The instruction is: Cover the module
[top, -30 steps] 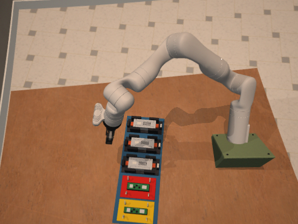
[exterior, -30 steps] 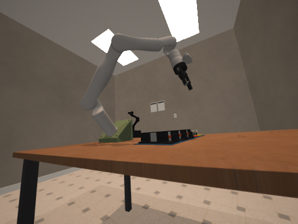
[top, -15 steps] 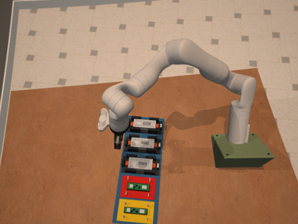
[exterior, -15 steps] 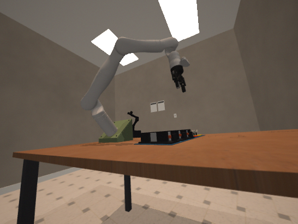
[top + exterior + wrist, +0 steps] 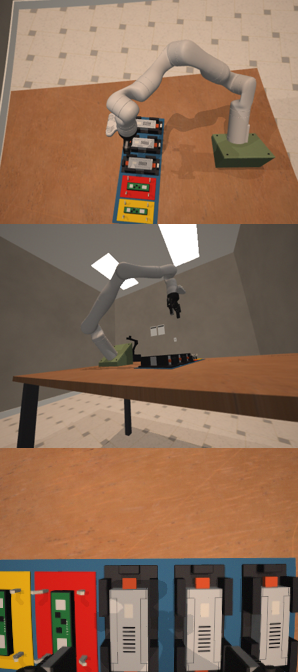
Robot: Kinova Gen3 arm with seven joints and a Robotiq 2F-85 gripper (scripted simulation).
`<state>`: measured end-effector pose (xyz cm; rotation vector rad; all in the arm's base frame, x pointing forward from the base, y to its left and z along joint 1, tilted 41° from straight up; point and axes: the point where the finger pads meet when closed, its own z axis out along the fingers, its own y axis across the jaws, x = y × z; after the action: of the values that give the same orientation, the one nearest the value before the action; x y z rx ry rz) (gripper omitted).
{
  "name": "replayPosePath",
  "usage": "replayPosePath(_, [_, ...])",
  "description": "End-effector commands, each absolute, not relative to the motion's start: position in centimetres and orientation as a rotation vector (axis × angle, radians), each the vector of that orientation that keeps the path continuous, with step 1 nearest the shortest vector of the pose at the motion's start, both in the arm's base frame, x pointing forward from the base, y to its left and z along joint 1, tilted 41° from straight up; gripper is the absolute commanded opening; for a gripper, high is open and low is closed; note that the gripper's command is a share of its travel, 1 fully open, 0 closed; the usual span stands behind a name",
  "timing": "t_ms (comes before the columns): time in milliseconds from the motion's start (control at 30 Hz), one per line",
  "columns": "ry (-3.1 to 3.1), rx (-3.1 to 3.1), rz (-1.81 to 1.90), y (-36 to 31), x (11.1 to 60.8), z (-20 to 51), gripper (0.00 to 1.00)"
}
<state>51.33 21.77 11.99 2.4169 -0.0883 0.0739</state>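
Top view: I am seeing the gripper [image 5: 126,149] [image 5: 174,316] [image 5: 150,655] hovering, fingers apart, high above three covers [image 5: 140,163] [image 5: 128,623], which are lying in holders [image 5: 124,169] [image 5: 162,360] [image 5: 104,598], nearer the table's [image 5: 68,150] [image 5: 232,377] [image 5: 150,503] upper edge than the yellow plate [image 5: 136,218] [image 5: 201,359] [image 5: 21,623].

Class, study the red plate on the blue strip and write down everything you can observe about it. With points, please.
The flat, rectangular red plate [image 5: 123,188] [image 5: 42,620] has a smooth-looking, evenly coloured surface. It lies level on the long blue strip [image 5: 118,191] [image 5: 167,562], between the yellow plate [image 5: 120,216] [image 5: 22,613] and the nearest black cover holder [image 5: 125,170] [image 5: 105,598]. Four short, pale upright pins stand near its corners. Between them sits a slim green circuit module [image 5: 138,187] [image 5: 69,608] with pale and black blocks. No cover is on it.
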Motion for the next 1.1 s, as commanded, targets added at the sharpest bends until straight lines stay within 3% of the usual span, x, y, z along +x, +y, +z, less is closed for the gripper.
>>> replayPosePath(0, [-0.087, 2.419, 0.077, 22.6, 49.5, 11.6, 1.00])
replayPosePath(200, [-0.088, 2.419, 0.076, 23.8, 46.3, 10.7, 1.00])
replayPosePath(433, [-0.088, 2.419, 0.076, 23.8, 46.3, 10.7, 1.00])
replayPosePath(767, [-0.088, 2.419, 0.075, 25.8, 40.9, 9.2, 1.00])
replayPosePath(1067, [-0.088, 2.419, 0.075, 25.8, 41.0, 9.2, 1.00])
